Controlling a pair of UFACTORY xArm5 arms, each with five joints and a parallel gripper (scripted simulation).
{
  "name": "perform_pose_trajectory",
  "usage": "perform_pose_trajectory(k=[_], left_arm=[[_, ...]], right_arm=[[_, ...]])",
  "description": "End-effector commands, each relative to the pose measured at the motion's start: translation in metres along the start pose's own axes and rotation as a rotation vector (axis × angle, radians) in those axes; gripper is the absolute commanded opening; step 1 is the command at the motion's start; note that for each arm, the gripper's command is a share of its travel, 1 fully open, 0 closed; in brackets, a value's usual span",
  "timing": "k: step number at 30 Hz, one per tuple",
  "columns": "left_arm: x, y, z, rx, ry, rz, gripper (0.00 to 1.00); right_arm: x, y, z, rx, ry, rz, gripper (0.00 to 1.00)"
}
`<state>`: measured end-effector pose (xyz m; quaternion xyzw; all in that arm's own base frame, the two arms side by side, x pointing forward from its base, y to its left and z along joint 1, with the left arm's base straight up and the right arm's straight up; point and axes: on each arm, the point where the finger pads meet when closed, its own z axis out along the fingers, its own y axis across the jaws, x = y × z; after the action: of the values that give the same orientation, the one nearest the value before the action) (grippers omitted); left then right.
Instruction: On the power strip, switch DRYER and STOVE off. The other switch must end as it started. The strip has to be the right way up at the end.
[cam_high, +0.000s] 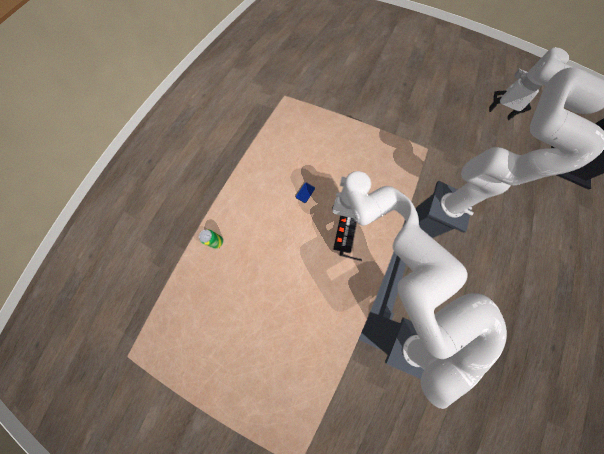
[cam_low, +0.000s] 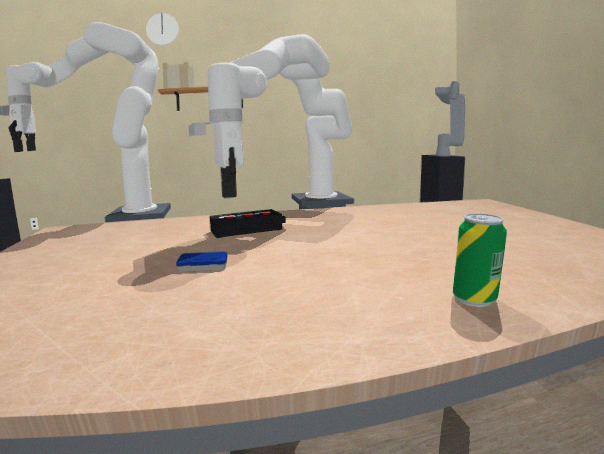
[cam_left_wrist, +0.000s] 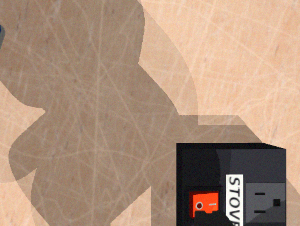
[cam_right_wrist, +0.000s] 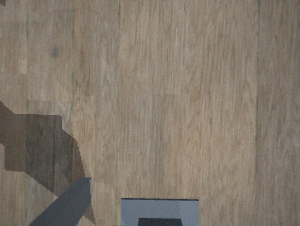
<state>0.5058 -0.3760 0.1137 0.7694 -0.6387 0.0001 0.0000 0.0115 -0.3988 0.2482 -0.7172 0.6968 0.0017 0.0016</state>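
In the exterior view, start nearest with a green can (cam_high: 212, 239) (cam_low: 479, 262), upright on the surface (cam_high: 225, 320) (cam_low: 310, 340) (cam_left_wrist: 250, 60), toward four o'clock from the picture's middle. Farther in, find a blue-topped sponge (cam_high: 305, 192) (cam_low: 202, 261), lying flat. Just behind it, see the black power strip (cam_high: 345, 242) (cam_low: 246, 225) (cam_left_wrist: 200, 162), right way up on the surface, red rockers and sockets facing upward. From the strip in the top view, place the can at nine o'clock, the sponge between ten and eleven, and the short cord (cam_high: 351, 257) at six. Make out the STOVE switch (cam_left_wrist: 206, 201) at five o'clock in the left wrist view; cannot tell from these pictures whether any rocker is on or off. Over the strip, see the left hand (cam_high: 344, 205) (cam_low: 229, 196) pointing down, clenched on nothing, tips apart from the casing. Find the right hand (cam_high: 501, 113) (cam_low: 25, 149) released and empty, well apart at two o'clock from the strip in the top view, beyond the surface. Farthest back, see a wall shelf (cam_low: 184, 90) and a round clock (cam_low: 162, 29) near eleven o'clock.
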Motion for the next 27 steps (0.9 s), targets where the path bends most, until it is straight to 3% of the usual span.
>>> perform_pose_trajectory(k=[1, 27], left_arm=[[0.001, -0.001, 0.000, 0.004, 0.004, -0.004, 0.00], [0.002, -0.001, 0.026, 0.004, 0.004, -0.004, 0.00]], right_arm=[[0.001, 0.000, -0.002, 0.000, 0.005, 0.000, 1.00], [0.001, 0.000, -0.002, 0.000, 0.005, 0.000, 1.00]])
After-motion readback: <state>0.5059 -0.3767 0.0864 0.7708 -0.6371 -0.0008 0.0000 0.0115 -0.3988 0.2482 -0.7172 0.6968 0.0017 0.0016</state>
